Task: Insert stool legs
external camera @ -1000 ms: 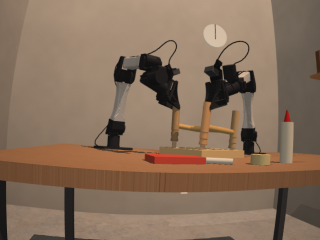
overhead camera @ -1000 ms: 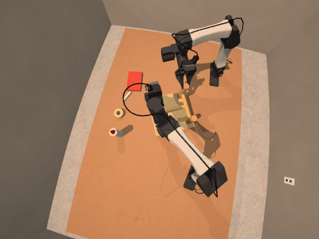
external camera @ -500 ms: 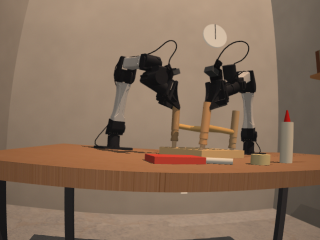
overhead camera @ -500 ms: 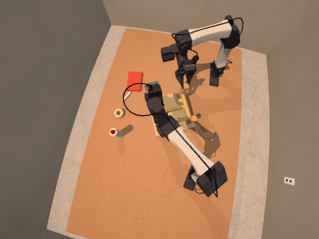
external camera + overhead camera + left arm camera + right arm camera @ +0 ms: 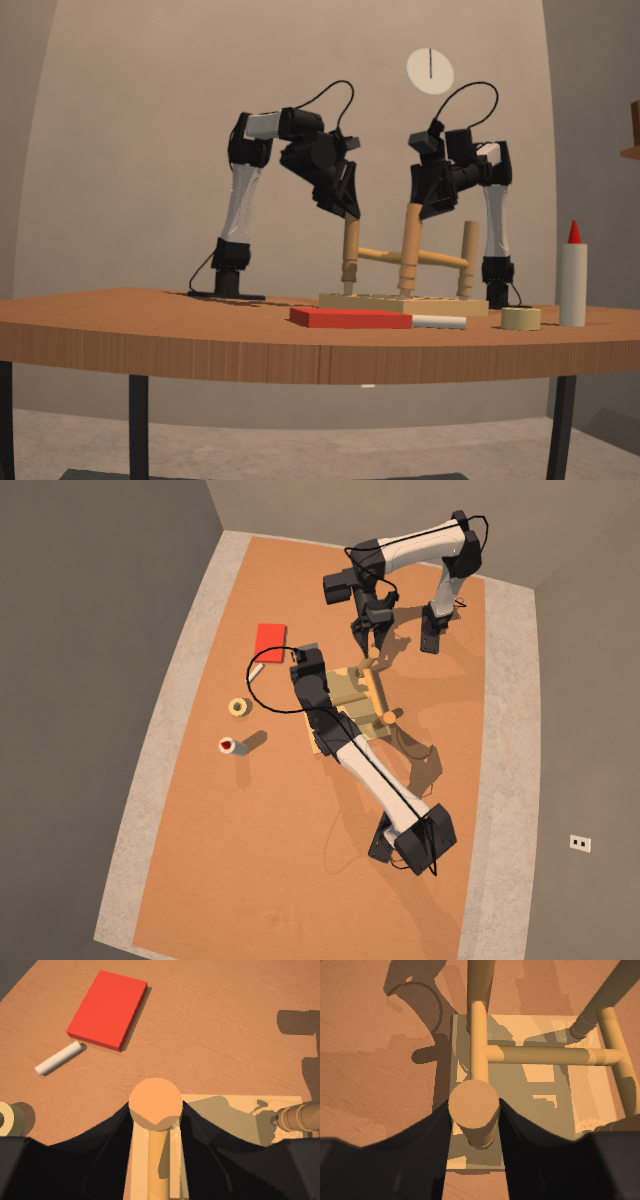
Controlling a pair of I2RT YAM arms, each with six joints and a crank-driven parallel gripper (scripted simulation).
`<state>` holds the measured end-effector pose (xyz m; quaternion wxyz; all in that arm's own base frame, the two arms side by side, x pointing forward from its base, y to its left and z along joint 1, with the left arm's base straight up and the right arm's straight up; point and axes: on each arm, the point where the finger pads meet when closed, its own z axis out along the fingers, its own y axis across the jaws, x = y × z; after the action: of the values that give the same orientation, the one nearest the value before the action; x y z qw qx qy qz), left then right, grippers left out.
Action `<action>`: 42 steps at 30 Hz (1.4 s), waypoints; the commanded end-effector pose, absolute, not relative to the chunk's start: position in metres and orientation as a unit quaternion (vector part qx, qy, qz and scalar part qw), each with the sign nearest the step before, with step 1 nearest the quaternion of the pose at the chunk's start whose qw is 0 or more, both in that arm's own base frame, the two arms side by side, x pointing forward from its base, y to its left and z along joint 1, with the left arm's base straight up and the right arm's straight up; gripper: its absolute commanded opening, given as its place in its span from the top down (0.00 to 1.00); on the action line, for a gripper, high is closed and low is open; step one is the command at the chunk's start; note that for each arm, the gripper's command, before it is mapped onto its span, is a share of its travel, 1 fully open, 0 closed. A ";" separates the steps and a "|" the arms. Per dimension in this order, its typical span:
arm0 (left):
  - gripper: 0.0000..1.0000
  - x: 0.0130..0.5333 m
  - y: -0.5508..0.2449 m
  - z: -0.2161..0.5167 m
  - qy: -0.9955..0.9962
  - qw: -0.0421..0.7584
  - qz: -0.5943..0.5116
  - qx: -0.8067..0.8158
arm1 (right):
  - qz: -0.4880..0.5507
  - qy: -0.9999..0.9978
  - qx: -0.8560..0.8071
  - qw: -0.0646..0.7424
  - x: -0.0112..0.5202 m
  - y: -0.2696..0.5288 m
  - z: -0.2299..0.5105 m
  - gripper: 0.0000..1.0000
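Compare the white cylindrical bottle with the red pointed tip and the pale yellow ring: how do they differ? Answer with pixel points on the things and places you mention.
The white bottle [image 5: 238, 747] [image 5: 572, 284] is tall and narrow; the yellow ring [image 5: 238, 714] [image 5: 520, 319] [image 5: 16, 1121] is low and squat.
The bottle tapers to a red tip, while the ring has an open hole through its middle.
Both rest upright on the wooden table [image 5: 289, 841] [image 5: 310, 334], outside the jaws.

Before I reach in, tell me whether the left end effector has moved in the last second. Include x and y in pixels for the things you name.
No, I see no shift: the left end effector [image 5: 417, 207] [image 5: 156, 1103] keeps its place relative to the red block [image 5: 269, 642] [image 5: 351, 318] [image 5: 107, 1010].
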<state>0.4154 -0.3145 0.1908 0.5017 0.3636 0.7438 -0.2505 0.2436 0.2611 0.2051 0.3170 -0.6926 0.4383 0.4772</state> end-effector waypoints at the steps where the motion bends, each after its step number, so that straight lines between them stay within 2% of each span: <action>1: 0.70 0.342 -0.368 0.187 0.702 0.442 -0.352 0.434 | 0.403 0.381 -0.723 0.412 0.301 0.275 0.204 0.70; 2: 0.70 0.417 -0.318 0.202 0.732 0.516 -0.252 0.366 | 0.475 0.437 -0.692 0.323 0.246 0.262 0.208 0.70; 42: 0.70 0.358 -0.353 0.191 0.718 0.452 -0.334 0.411 | 0.428 0.387 -0.714 0.397 0.288 0.272 0.212 0.70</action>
<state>0.4154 -0.3144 0.1908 0.5012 0.3630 0.7439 -0.2525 0.2436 0.2611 0.2052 0.3175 -0.6938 0.4367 0.4766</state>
